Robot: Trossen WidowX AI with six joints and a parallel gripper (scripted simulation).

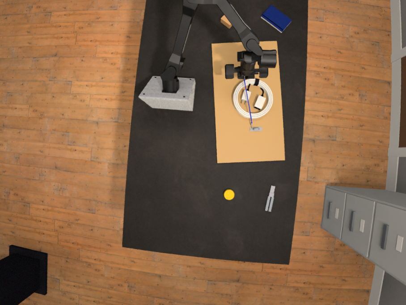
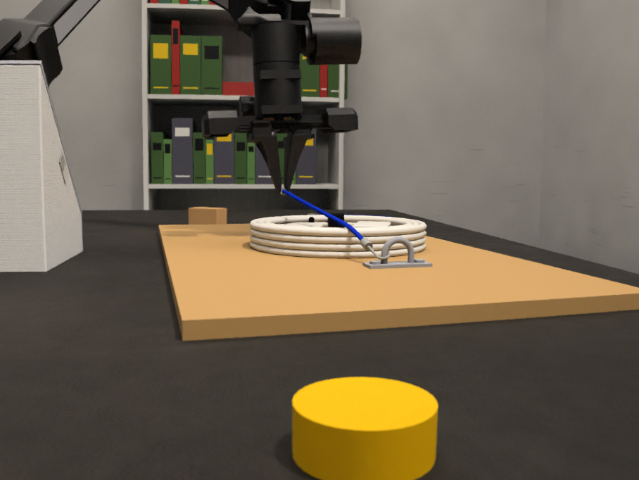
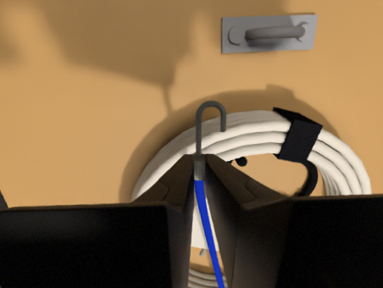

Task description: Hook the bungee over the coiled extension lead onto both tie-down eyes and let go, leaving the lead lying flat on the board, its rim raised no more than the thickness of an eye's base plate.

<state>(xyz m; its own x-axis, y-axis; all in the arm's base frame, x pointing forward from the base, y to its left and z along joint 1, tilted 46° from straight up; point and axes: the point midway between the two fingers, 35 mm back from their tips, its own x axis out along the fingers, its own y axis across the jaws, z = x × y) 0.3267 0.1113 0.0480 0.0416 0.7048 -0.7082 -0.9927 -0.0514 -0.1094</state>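
A white coiled extension lead [image 1: 252, 98] lies flat on the tan board [image 1: 248, 102]; it also shows in the exterior view [image 2: 338, 235]. A blue bungee [image 1: 248, 101] runs taut over the coil. Its near hook sits in the near tie-down eye [image 2: 396, 255], also seen from above [image 1: 255, 128]. My gripper [image 2: 283, 190] is shut on the bungee's other end, above the coil's far rim. In the wrist view the free grey hook [image 3: 209, 123] sticks out past my fingertips, short of the far tie-down eye [image 3: 269, 34].
A yellow puck [image 1: 229, 194] and a grey clip [image 1: 269, 198] lie on the black mat below the board. A blue book [image 1: 276, 18] and a small tan block [image 2: 207, 215] lie beyond the board's far end. The arm's grey base [image 1: 167, 92] stands left of the board.
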